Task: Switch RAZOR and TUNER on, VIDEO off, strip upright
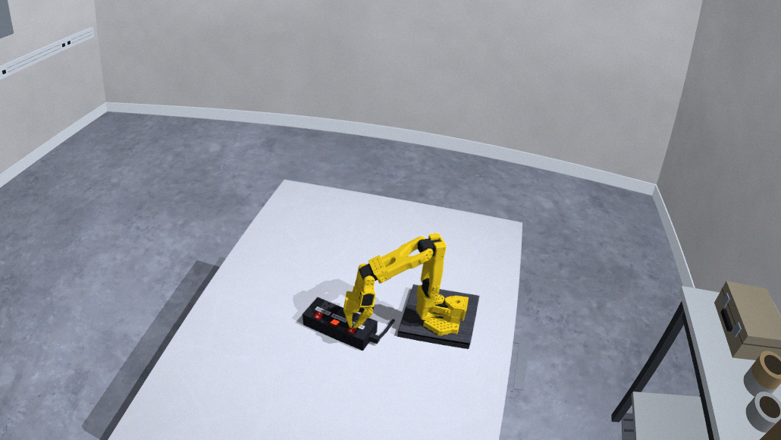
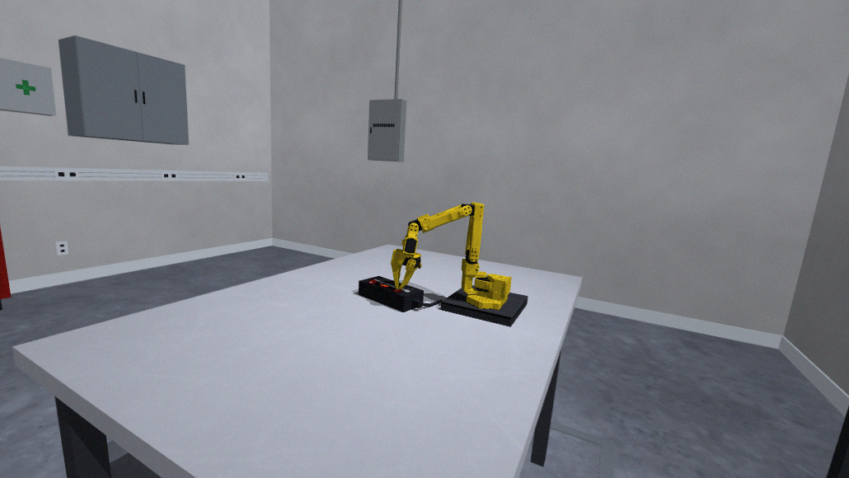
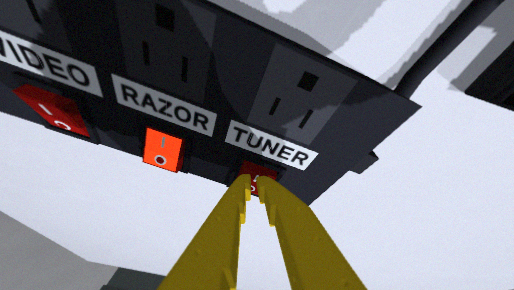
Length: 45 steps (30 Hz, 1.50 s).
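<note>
On the near side of the power strip (image 3: 320, 90), the gripper (image 3: 252, 192), jaws pressed together and holding nothing, pushes its tips on the TUNER switch (image 3: 261, 171). Just beyond, the RAZOR switch (image 3: 162, 149) glows bright, likely on; the VIDEO switch (image 3: 50, 110) looks dark. The strip lies face-up beside the arm's base plate (image 1: 469, 299), so TUNER seems all that's left.

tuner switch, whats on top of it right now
The shut gripper has its two yellow fingertips on the near part of the TUNER switch. Only the switch's far red edge shows; its on/off marks are mostly covered, so its position cannot be read.
</note>
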### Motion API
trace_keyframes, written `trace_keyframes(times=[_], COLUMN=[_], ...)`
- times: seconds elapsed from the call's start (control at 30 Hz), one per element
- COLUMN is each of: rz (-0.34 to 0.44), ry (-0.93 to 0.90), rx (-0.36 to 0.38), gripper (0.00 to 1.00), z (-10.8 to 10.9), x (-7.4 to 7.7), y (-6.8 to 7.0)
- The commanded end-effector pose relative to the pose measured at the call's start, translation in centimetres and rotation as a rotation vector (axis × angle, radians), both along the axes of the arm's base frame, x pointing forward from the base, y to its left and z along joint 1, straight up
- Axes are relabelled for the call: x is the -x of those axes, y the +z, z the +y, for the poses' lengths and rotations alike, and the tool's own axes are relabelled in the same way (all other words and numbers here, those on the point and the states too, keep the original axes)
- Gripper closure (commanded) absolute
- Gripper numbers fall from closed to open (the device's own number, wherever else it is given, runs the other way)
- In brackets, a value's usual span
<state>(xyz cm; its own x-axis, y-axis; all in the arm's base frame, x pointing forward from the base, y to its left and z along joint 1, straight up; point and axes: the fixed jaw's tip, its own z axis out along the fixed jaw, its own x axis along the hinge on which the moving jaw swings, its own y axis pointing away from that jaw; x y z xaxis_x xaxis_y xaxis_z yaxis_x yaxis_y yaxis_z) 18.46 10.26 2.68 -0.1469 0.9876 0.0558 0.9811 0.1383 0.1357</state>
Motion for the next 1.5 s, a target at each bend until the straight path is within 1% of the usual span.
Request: trace_keyframes(times=[0.0,0.27,0.4,0.53,0.7,0.77,0.93,1.07,1.2,1.47], rz=[0.122,0.122,0.122,0.122,0.122,0.122,0.122,0.121,0.121,0.121], ry=[-0.013,-0.013,-0.012,-0.008,-0.001,-0.001,0.007,0.011,0.012,0.012], rx=[0.071,0.071,0.071,0.072,0.072,0.072,0.073,0.073,0.073,0.073], gripper=[1.0,1.0,1.0,1.0,1.0,1.0,1.0,1.0,1.0,1.0], z=[-1.6,-1.6,-1.5,-1.3,-0.8,-0.8,-0.4,-0.3,-0.2,-0.2], x=[2.0,2.0,1.9,1.6,1.1,1.1,0.7,0.6,0.5,0.5], y=[-2.6,-2.6,-2.4,-1.9,-0.8,-0.8,0.3,0.9,1.1,1.2])
